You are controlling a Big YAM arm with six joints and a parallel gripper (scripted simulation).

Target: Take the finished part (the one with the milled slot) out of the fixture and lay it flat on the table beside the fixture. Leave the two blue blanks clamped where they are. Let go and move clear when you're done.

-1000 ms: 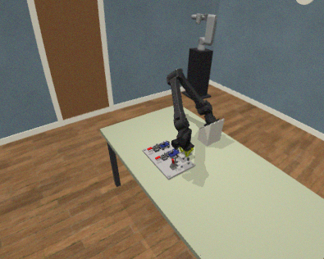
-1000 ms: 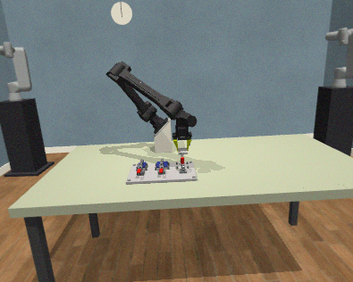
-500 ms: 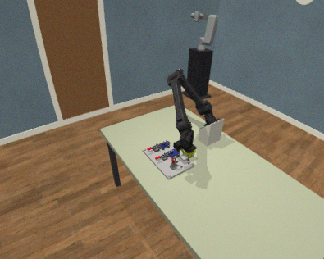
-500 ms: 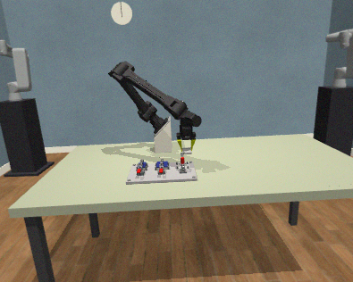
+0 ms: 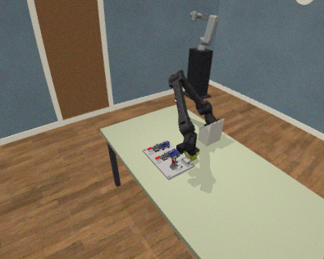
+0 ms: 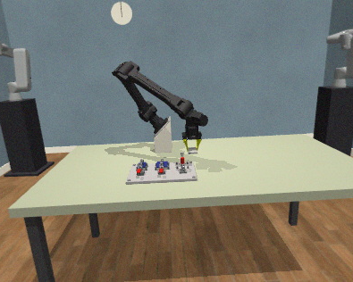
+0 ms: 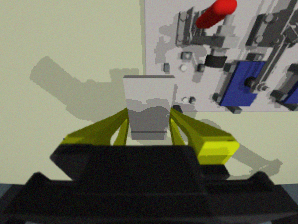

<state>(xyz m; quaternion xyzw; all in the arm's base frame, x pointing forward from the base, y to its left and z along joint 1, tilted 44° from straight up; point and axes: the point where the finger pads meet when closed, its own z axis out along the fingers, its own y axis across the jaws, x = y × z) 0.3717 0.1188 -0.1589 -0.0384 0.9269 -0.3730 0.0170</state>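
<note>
My gripper is shut on the finished part, a light grey block held between the yellow fingertips. The part is raised above the table, just off the corner of the fixture plate. Its milled slot cannot be made out clearly. One blue blank sits clamped in the middle station. The other blue blank sits clamped in the far station. The station nearest the gripper holds no part.
The red handle of the nearest station's clamp stands up. The other two clamps have red handles lying low. The arm's pale base mount stands behind the fixture.
</note>
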